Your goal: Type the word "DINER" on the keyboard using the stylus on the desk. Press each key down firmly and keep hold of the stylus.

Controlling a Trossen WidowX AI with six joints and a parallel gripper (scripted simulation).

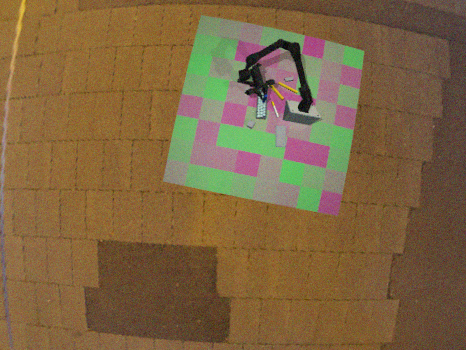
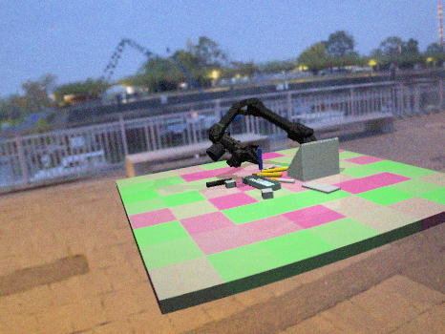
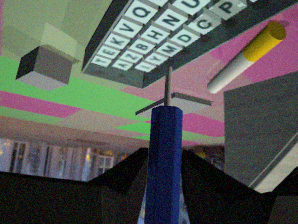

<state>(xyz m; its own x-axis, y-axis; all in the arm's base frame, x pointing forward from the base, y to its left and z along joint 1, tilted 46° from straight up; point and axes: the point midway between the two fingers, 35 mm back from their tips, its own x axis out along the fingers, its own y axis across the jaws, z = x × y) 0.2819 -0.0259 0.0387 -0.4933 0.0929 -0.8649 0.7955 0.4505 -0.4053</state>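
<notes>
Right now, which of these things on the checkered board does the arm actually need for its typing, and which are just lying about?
Needed:
- blue stylus, clamped in the gripper
- keyboard

Lying about:
- yellow-and-white pen beside the keyboard
- second yellow pen
- small grey block
- grey wedge
- flat grey slab
- black bar

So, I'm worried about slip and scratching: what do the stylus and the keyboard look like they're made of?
Blue stylus, held in the jaws: matte, faceted body, probably plastic; its thin grey tip could be metal or hard plastic. Keyboard: dark grey matte tray with flat white keycaps, plastic-looking, no gloss.
</notes>
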